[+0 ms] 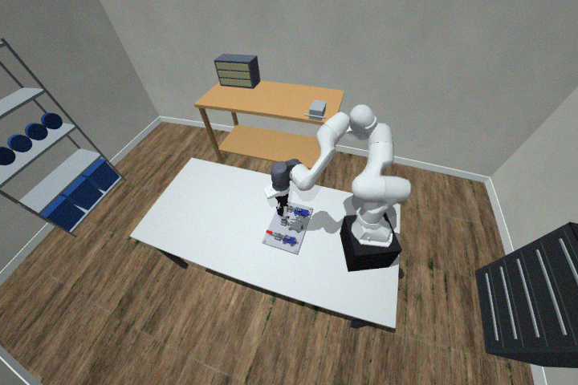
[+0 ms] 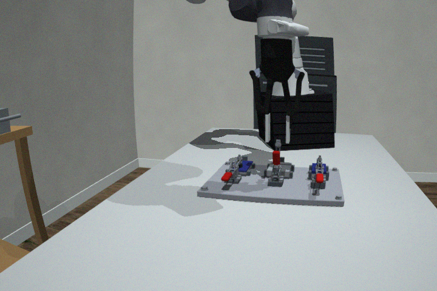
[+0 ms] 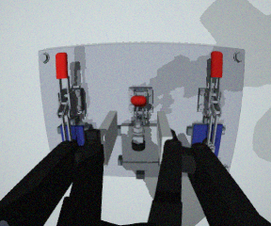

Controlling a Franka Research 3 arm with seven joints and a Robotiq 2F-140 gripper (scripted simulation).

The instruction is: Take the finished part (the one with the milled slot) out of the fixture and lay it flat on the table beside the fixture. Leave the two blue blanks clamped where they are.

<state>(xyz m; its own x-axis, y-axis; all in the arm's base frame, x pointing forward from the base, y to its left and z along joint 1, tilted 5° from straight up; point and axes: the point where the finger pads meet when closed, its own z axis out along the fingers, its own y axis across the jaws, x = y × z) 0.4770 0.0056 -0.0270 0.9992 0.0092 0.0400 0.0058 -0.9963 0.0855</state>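
Observation:
The grey fixture plate (image 2: 271, 188) lies on the white table and holds three toggle clamps. The middle station holds the grey finished part (image 2: 281, 170), and its red clamp handle (image 2: 276, 157) stands upright. Blue blanks sit at the left (image 2: 246, 165) and right (image 2: 318, 168) stations, with their red handles lying down. My gripper (image 2: 277, 137) hangs point-down above the middle station, clear of the handle. Its fingers are partly apart with nothing between them. In the wrist view the fingers frame the grey part (image 3: 137, 153), with the blue blanks (image 3: 73, 134) (image 3: 206, 134) to either side.
The robot's black pedestal (image 1: 369, 247) stands on the table just beyond the fixture (image 1: 287, 231). A wooden bench (image 1: 271, 99) with a drawer box is behind the table. A shelf rack (image 1: 34, 145) stands at the left and a dark cabinet (image 1: 544, 290) at the right.

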